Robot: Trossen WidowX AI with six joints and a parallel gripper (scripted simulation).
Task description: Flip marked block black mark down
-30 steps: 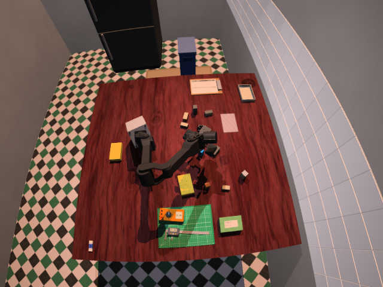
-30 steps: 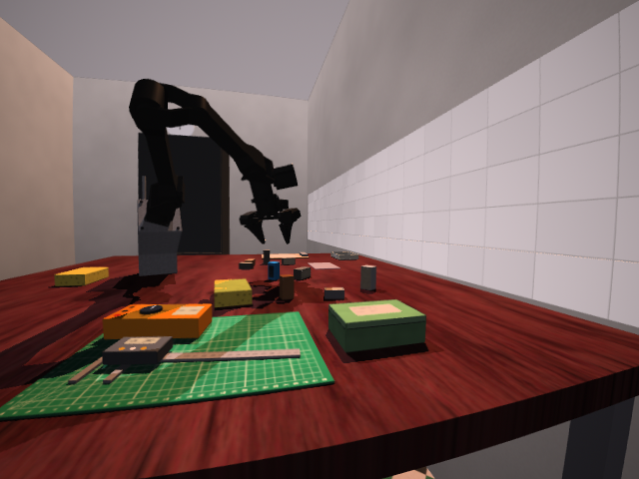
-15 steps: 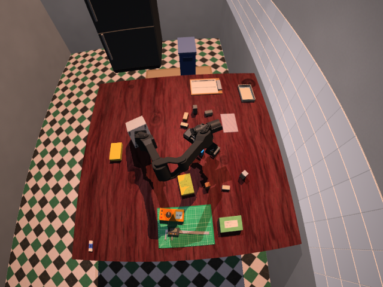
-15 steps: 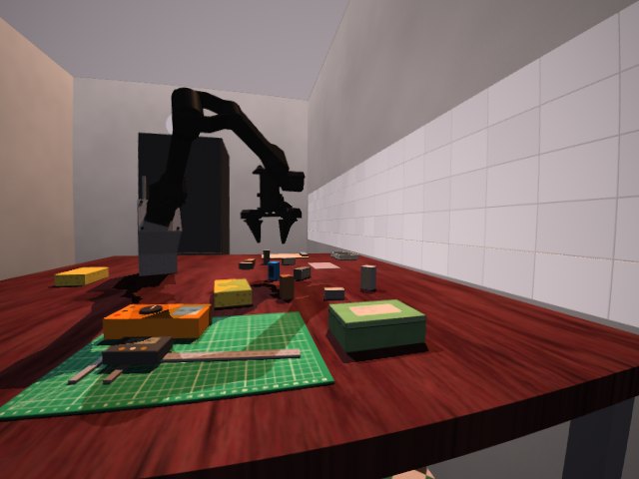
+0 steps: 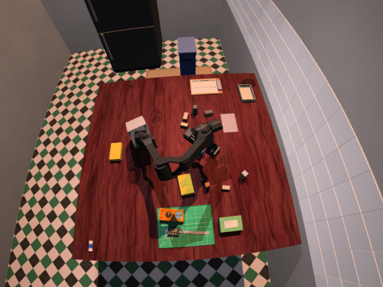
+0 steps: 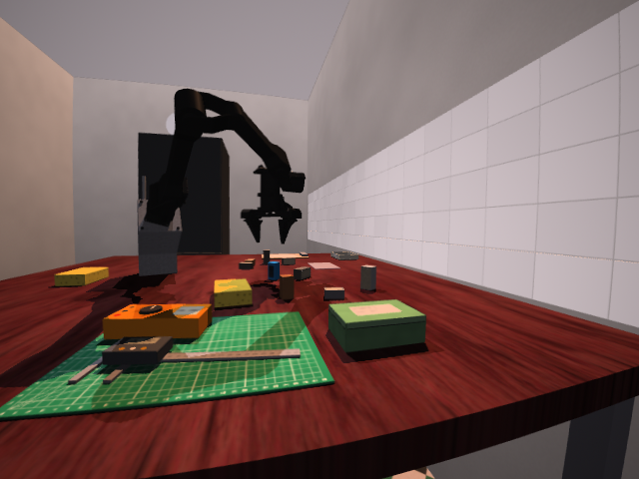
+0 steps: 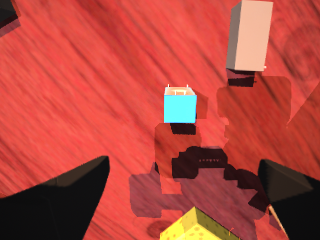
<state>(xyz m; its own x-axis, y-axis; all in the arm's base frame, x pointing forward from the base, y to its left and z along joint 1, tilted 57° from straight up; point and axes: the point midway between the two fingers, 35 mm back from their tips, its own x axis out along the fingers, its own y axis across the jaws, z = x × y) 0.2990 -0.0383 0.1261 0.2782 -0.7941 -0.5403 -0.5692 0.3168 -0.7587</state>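
A small blue block (image 7: 180, 105) stands upright on the red wooden table, its pale top face toward the wrist camera. I cannot see a black mark on it from here. It also shows in the side view (image 6: 273, 269) and as a sliver of blue under the arm in the overhead view (image 5: 202, 152). My gripper (image 6: 271, 232) hangs well above the table, fingers pointing down and wide open, with nothing between them. In the wrist view the two dark fingertips sit at the lower corners, with the blue block just beyond them.
A pale tan block (image 7: 248, 35) stands upright close to the blue one. A yellow sponge (image 5: 185, 184) lies on the near side. Small blocks (image 5: 207, 185) (image 5: 225, 187) (image 5: 243, 174) lie to the right. A green mat (image 5: 185, 226), a green box (image 5: 230, 223) and a pink sheet (image 5: 229, 122) are farther off.
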